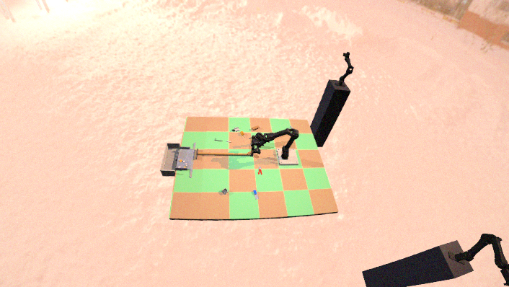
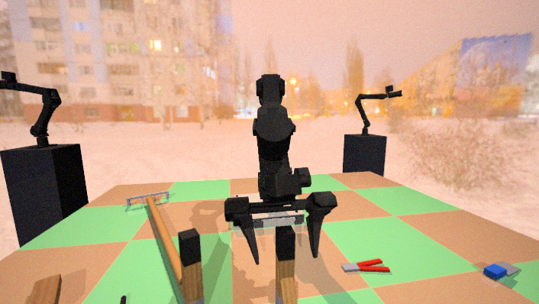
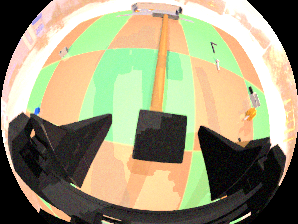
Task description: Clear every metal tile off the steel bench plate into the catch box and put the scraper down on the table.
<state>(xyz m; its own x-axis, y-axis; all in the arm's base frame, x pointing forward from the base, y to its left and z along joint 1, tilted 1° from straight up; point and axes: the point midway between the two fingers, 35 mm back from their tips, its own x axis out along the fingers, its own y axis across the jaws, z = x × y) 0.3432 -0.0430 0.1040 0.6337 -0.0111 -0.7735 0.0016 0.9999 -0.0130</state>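
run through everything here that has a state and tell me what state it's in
Gripper: open, holding nothing, fingers either side of the scraper's black grip.
Long scraper: lying on the table, not held, blade at the bench plate.
Metal tiles: some on the steel bench plate, not cleared.
Catch box: contents too small to tell.
Red pliers: lying flat, jaws shut.
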